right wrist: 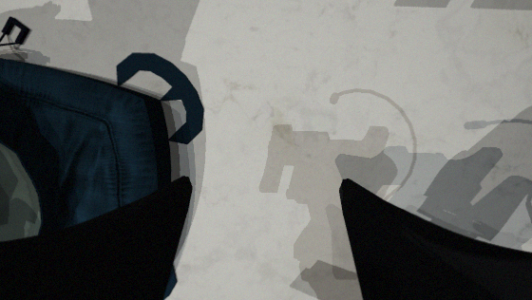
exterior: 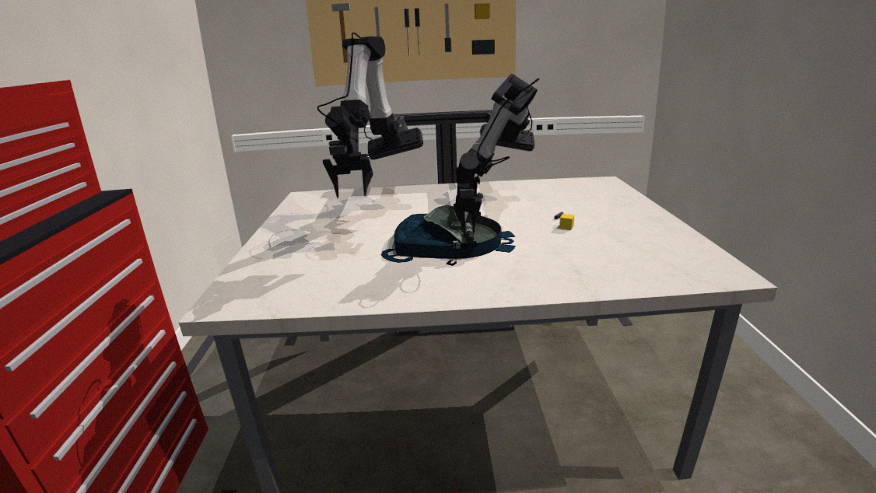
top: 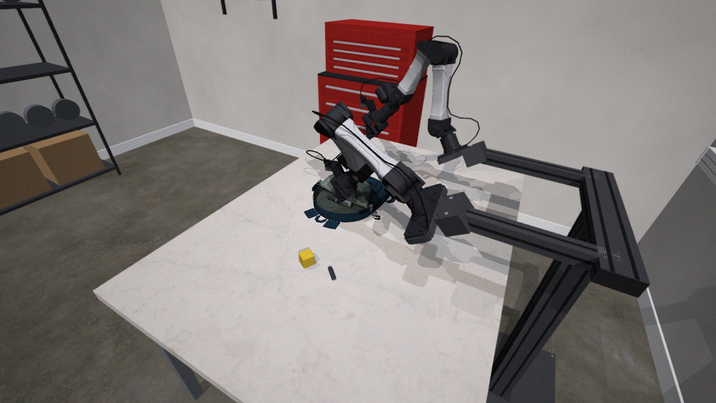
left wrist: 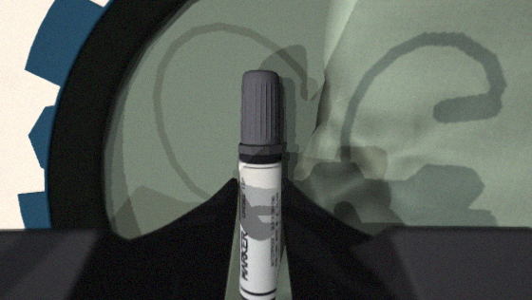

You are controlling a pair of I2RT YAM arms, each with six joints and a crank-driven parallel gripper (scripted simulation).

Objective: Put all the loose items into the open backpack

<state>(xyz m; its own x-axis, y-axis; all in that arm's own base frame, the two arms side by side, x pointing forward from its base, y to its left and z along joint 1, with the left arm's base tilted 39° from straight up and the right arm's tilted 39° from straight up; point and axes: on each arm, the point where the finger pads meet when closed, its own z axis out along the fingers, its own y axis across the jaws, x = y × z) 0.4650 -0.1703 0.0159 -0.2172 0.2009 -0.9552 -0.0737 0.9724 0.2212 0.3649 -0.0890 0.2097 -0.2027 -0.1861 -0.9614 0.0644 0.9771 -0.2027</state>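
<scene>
The blue backpack (top: 345, 217) (exterior: 416, 246) (right wrist: 133, 161) lies on the table with its green lining exposed. Its loose flap (exterior: 442, 220) is bunched over the middle of the opening. My left gripper (exterior: 468, 227) (left wrist: 259, 182) is low inside the opening, its fingers parted slightly around a white marker (exterior: 470, 230) (left wrist: 259, 218) with a grey cap (left wrist: 259, 106). A yellow cube (top: 306, 259) (exterior: 566, 222) and a small black stick-like item (top: 331, 273) (exterior: 558, 215) lie on the table outside the backpack. My right gripper (exterior: 352, 195) (right wrist: 265, 181) is wide open and empty, above the table beside the backpack's handle end.
The left arm reaches over the backpack from its mount (top: 453, 215). Blue strap tabs (top: 330, 224) (exterior: 506, 247) stick out at the rounded end, and a handle loop (exterior: 398, 255) (right wrist: 192, 114) at the other. A zip pull (top: 378, 218) (exterior: 450, 263) hangs at the side.
</scene>
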